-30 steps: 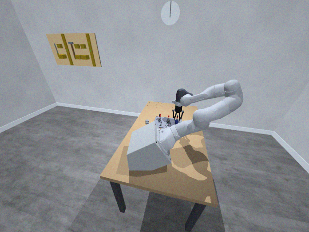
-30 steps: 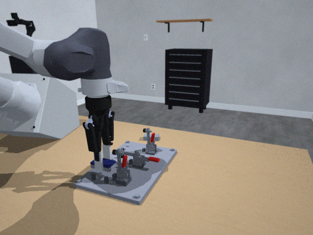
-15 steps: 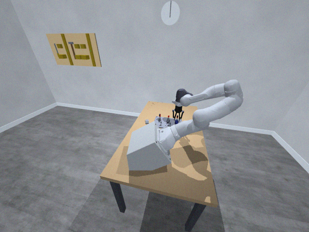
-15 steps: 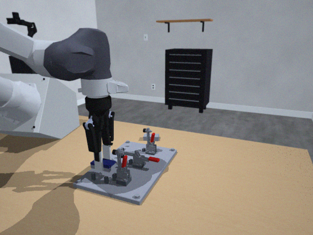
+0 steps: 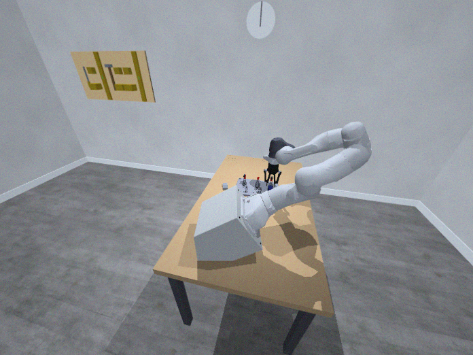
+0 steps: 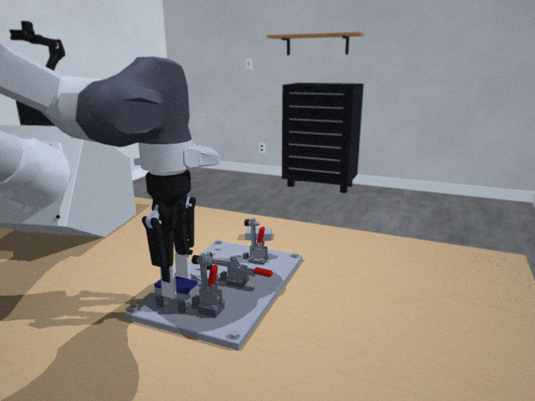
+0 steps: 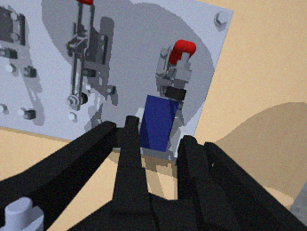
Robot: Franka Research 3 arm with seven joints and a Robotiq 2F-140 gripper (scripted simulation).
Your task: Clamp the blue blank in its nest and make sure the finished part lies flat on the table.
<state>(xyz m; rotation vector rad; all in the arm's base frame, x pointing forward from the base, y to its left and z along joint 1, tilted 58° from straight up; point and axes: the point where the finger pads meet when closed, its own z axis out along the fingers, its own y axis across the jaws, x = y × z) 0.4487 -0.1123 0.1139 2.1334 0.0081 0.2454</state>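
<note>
And here we are at the end nest: the gripper [image 5: 272, 183] [image 6: 175, 278] [image 7: 156, 121] is clamped on the blue blank [image 5: 270, 188] [image 6: 184, 284] [image 7: 159, 124], one finger along each long side. The blank sits low over the fixture plate [image 5: 251, 186] [image 6: 248, 313] [image 7: 133, 44], one short end toward the end clamp [image 5: 271, 181] [image 6: 210, 297] [image 7: 175, 73]. That clamp is open, its bar standing up and its red handle raised. Whether the blank lies fully on its rest pads, I can't tell. Next door, the middle clamp [image 5: 257, 183] [image 6: 237, 273] [image 7: 80, 58] has its bar down and its red handle stretched out low. Over at the opposite end, the far clamp [image 5: 244, 181] [image 6: 258, 252] stands raised. And beyond the plate, there's the grey finished part [image 5: 224, 186] [image 6: 266, 234], out on the wooden table [image 5: 283, 282] [image 6: 388, 302] [image 7: 257, 67], well apart from the gripper.
</note>
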